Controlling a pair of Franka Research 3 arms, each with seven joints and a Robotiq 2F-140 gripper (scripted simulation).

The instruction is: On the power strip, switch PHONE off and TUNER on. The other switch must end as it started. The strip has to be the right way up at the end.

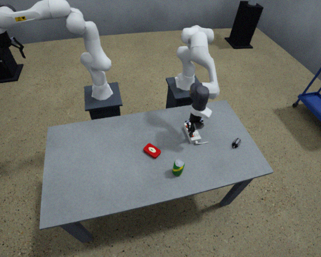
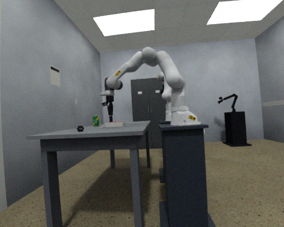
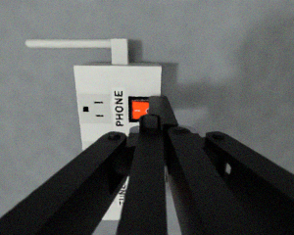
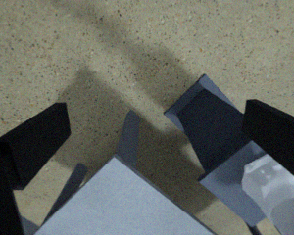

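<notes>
On gray tbl (image 1: 108,171) (image 2: 93,134), white pwr strip (image 1: 195,137) (image 2: 114,125) (image 3: 95,78), orange switches.

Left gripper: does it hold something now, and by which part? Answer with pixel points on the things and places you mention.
The left gripper (image 1: 191,135) (image 2: 110,121) (image 3: 157,111) holds nothing; its shut fingertips are at the PHONE switch (image 3: 138,110) of the power strip (image 1: 196,136) (image 2: 114,125) (image 3: 100,78).

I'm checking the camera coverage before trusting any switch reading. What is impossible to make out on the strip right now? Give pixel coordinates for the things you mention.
- TUNER switch: left wrist view, behind the left gripper (image 1: 191,135) (image 2: 110,121) (image 3: 157,111).
- TUNER label (image 3: 122,193): left wrist view, last letter covered by the same gripper.
- PHONE rocker's (image 3: 139,110) right edge: left wrist view, behind a fingertip.
- All lettering: top view, too small and blurred.
</notes>
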